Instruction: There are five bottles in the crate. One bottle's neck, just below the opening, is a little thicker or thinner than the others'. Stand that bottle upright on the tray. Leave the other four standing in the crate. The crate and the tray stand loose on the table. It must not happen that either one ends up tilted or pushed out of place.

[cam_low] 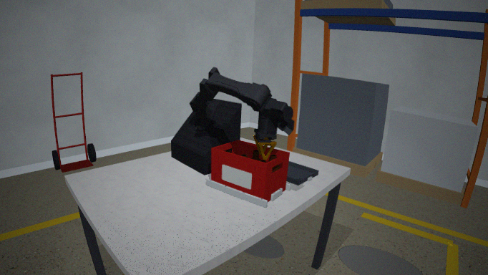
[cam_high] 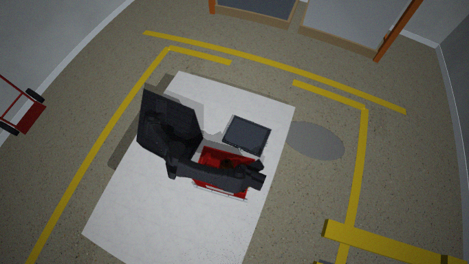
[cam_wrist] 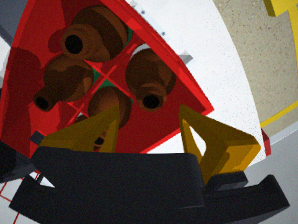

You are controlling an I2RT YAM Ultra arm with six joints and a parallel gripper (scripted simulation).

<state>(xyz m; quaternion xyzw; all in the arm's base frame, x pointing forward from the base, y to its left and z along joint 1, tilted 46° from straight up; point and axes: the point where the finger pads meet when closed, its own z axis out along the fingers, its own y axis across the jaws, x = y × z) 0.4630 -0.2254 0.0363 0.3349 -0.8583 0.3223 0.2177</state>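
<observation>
The red crate (cam_high: 207, 153) (cam_low: 260, 179) (cam_wrist: 172, 118) stands on the table. In the wrist view I see four brown bottles standing in it: one (cam_wrist: 107, 25) at the top, one (cam_wrist: 70, 75) at the left, one (cam_wrist: 149, 70) at the right and one (cam_wrist: 111, 104) lower down, partly behind a finger. A fifth bottle is not clearly visible. I cannot tell which neck differs. My gripper (cam_low: 265, 157) (cam_wrist: 149, 110) is open and empty, pointing down at the crate's top; the right bottle's mouth shows between its yellow fingertips. The dark tray (cam_high: 247, 135) (cam_low: 302, 172) holds no bottle.
The white table (cam_high: 155, 206) (cam_low: 150, 200) carries light strips (cam_low: 236, 193) along the crate's base. The tray lies close beside the crate. The crate's walls rise around the bottles and thin red dividers (cam_wrist: 107, 79) separate them. The black arm base (cam_high: 165, 127) (cam_low: 204, 143) stands behind the crate.
</observation>
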